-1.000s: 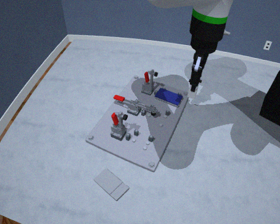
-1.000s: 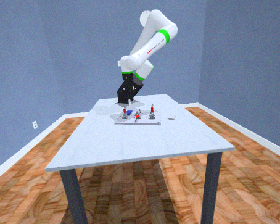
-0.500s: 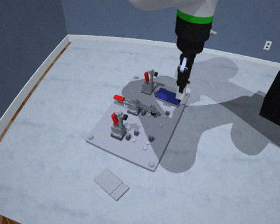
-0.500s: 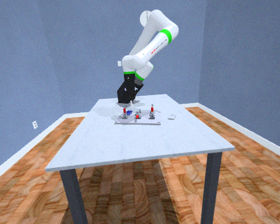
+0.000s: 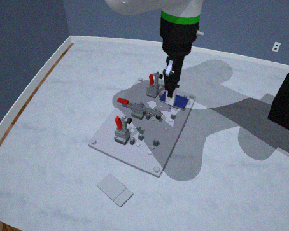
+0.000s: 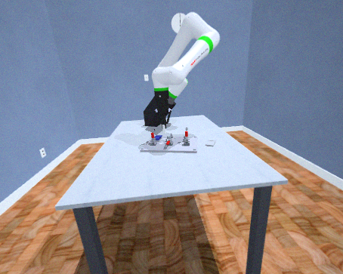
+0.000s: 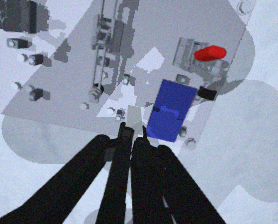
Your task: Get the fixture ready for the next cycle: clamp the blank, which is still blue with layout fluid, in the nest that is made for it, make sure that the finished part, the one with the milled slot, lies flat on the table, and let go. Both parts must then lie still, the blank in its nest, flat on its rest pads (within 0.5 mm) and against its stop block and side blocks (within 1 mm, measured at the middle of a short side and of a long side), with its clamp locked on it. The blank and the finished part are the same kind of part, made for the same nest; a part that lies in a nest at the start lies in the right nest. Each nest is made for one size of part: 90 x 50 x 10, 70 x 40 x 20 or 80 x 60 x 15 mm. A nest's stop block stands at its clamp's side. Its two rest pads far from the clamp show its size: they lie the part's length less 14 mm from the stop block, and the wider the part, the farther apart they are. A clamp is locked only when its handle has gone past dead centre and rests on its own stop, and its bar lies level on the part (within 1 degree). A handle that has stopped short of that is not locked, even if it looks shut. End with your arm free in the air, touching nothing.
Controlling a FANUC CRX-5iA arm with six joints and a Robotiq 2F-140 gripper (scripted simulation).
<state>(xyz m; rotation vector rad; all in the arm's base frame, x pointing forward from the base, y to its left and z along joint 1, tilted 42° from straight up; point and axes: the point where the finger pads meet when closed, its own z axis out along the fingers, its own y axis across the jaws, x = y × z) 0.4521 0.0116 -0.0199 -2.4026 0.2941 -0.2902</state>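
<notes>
The blue blank [image 5: 182, 102] [image 6: 159, 137] [image 7: 171, 111] lies in the nest at the fixture plate's far end; fine gaps to its pads and blocks cannot be judged. Its clamp [image 5: 154, 88] [image 7: 187, 55] is open, with the red handle upright and the bar raised off the blank. The finished part [image 5: 111, 186] [image 6: 211, 143], grey with a milled slot, lies flat on the table off the plate's near end. My gripper [image 5: 170, 102] [image 6: 164, 129] [image 7: 132, 115] is shut and empty, its pale fingertips beside the blank in the wrist view and overlapping it in the top view. Their height is unclear.
The middle clamp [image 5: 139, 110] has its handle [image 5: 123, 101] lowered and its bar stretched over an empty nest. The near clamp [image 5: 121, 133] [image 6: 186, 137] stands open beside another empty nest. Small blocks, pads and corner bolts rise from the fixture plate [image 5: 108, 143].
</notes>
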